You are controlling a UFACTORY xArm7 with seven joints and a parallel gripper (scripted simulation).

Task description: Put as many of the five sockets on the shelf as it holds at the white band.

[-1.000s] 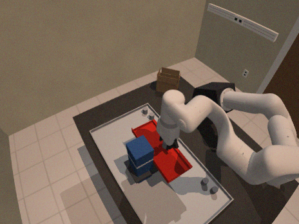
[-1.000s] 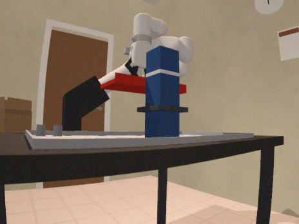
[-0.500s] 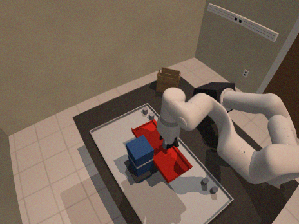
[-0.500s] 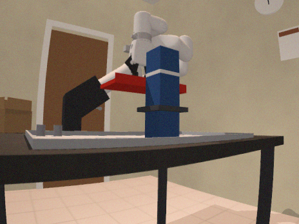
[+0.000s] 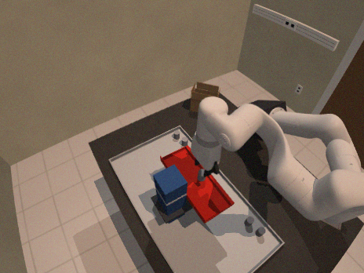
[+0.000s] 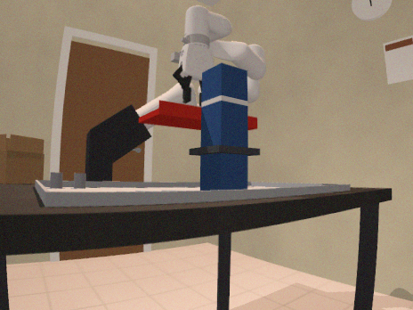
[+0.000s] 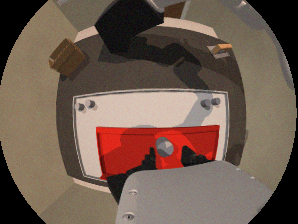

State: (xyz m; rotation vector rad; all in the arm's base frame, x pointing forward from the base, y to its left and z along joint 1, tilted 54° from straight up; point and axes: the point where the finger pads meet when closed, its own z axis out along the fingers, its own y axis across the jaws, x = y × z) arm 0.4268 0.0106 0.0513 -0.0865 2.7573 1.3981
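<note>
From the top, a grey socket (image 5: 201, 175) (image 7: 165, 147) is over the red shelf (image 5: 208, 192) (image 6: 174, 114) (image 7: 112, 150), close to the hand (image 5: 205, 172) (image 6: 194, 99) (image 7: 167, 155); two sockets (image 5: 180, 138) (image 6: 68, 180) (image 7: 85, 105) and another pair (image 5: 254, 226) (image 7: 210, 103) lie beyond the shelf's ends, on the pale tray (image 5: 149, 140) (image 6: 133, 197) (image 7: 150, 91). From the exterior side, the fingertips hang at the shelf's rim, and the shelf looks lower than the white band (image 5: 176, 199) (image 6: 222, 99) on the blue post (image 5: 170, 180) (image 6: 222, 129), though the angle makes that hard to judge; the near socket is out of sight. In the wrist view the hand is partly open, fingers on either side of that socket with a gap, so it is not gripped. It seems to stand on the shelf floor. I'd expect the sockets to be stiff, smooth and dense for their size, hardly fragile; the risk is weight on the magnets. Take each squarely across its round sides, lower it softly, and draw the fingers straight up.

The black two-finger gripper (image 5: 208, 172) (image 6: 194, 100) (image 7: 167, 155) at the end of the white jointed arm (image 5: 208, 151) (image 6: 197, 60) has risen over the long red rectangular shelf (image 5: 180, 161) (image 6: 178, 117) (image 7: 112, 150). Its fingers sit higher than in both earlier moments, and the wrist above them has climbed too. From above, more of the small grey cylindrical socket (image 5: 201, 175) (image 7: 164, 146) near the shelf's middle now shows beside the fingers, which were further down around it.
</note>
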